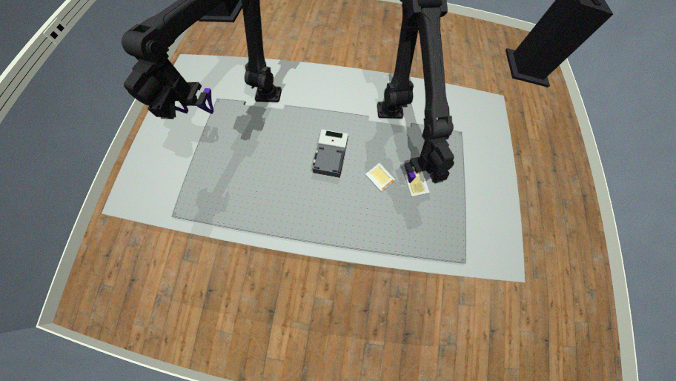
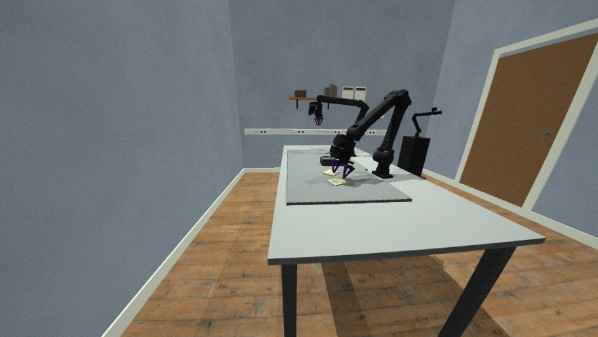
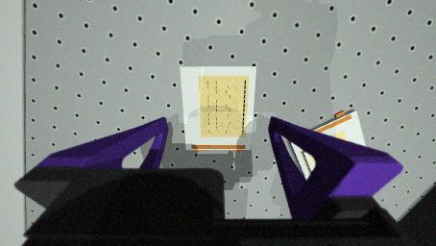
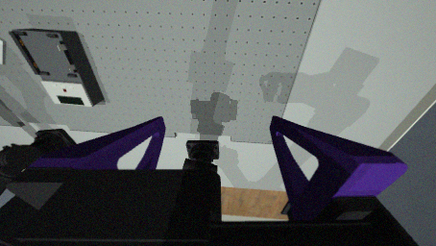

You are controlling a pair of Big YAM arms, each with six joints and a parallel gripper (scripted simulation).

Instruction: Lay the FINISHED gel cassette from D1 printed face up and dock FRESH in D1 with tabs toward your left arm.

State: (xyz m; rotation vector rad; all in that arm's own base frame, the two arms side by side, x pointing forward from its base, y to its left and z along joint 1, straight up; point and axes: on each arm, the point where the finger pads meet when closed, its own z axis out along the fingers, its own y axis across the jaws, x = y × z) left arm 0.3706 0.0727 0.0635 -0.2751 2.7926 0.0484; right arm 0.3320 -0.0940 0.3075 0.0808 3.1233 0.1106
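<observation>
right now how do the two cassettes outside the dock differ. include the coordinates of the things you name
the banded cassette (image 1: 417, 187) (image 2: 336, 181) (image 3: 223, 106) has dark dashed lines on its yellow panel; the plain cassette (image 1: 379, 175) (image 2: 328, 172) (image 3: 352, 130) (image 4: 1, 52) shows none in the top view
the banded cassette lies below the left gripper (image 1: 415, 176) (image 2: 339, 174) (image 3: 218, 122); the plain cassette lies beside it, turned at a different angle
both are white-framed with an orange strip

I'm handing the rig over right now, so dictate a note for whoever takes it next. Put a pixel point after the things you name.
Left gripper (image 1: 414, 179) (image 2: 339, 174) (image 3: 218, 120): open, above the white cassette with banded yellow gel (image 1: 417, 187) (image 2: 336, 181) (image 3: 223, 96), apparently FINISHED.
Right gripper (image 1: 199, 112) (image 2: 318, 124) (image 4: 217, 120): open, raised, away from the job.
Done: FINISHED is out, flat on the grey perforated deck (image 1: 284, 199) (image 2: 309, 192) (image 3: 120, 29) (image 4: 158, 48), face up.
Left: dock the plain-gelled white cassette (image 1: 379, 175) (image 2: 330, 172) (image 3: 352, 130), apparently FRESH, on the deck nearby, into the dark grey, white-ended dock (image 1: 330, 159) (image 2: 326, 160) (image 4: 50, 55), bay empty; press flat. Comb: can't tell.
</observation>
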